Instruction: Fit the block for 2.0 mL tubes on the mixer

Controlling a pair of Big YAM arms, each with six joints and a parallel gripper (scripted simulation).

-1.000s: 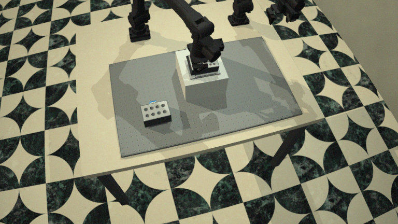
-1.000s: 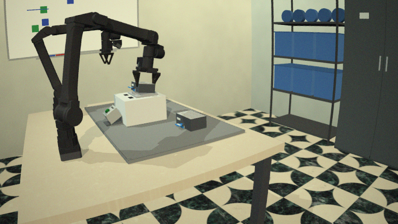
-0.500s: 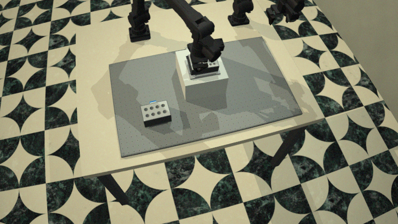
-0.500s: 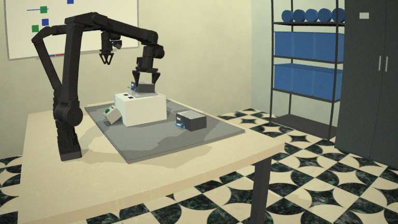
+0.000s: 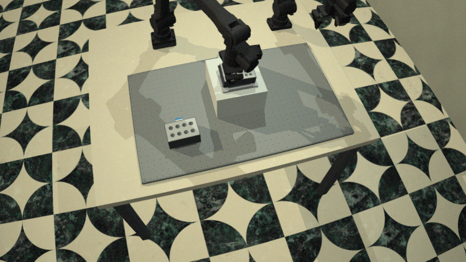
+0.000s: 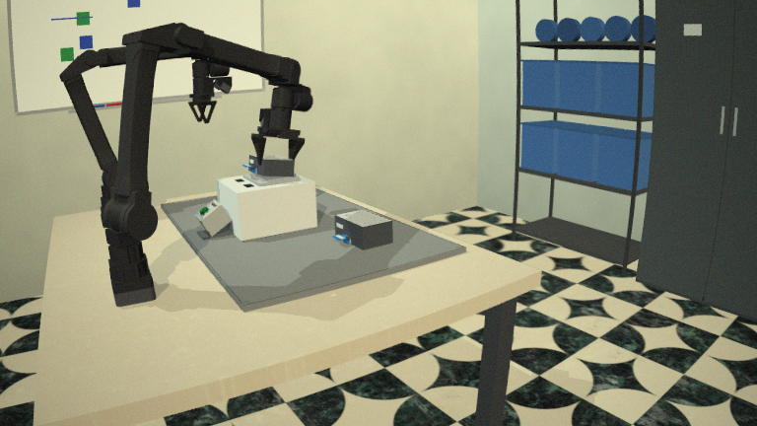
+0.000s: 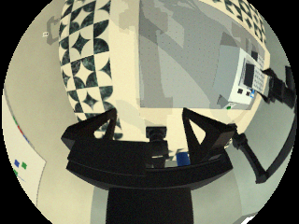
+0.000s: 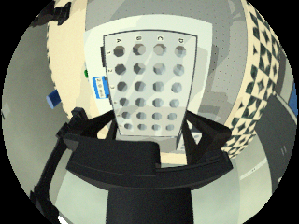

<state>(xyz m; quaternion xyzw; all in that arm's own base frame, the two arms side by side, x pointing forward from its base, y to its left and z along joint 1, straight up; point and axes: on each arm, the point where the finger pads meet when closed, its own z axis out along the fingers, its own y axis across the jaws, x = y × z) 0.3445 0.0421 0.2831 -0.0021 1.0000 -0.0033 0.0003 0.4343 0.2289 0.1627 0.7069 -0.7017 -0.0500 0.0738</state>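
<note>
Right gripper (image 5: 235, 79) (image 6: 277, 158) (image 8: 150, 126) clamped on block (image 5: 250, 73) (image 6: 275, 167) (image 8: 149, 86), atop mixer (image 5: 241, 105) (image 6: 277, 210) (image 8: 205, 61). Left gripper (image 5: 327, 22) (image 6: 202, 118) (image 7: 150, 117) apart, at mixer's one o'clock, top view.

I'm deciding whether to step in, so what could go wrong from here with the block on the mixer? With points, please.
The right claw (image 6: 278, 160) (image 8: 149, 111) grips the block (image 6: 274, 166) (image 8: 149, 89) above the mixer (image 6: 278, 208) (image 8: 203, 61). Its rear edge might miss the lip, which I can't make out. The block looks tilted, so letting go before the latch clicks could leave it unseated.
</note>
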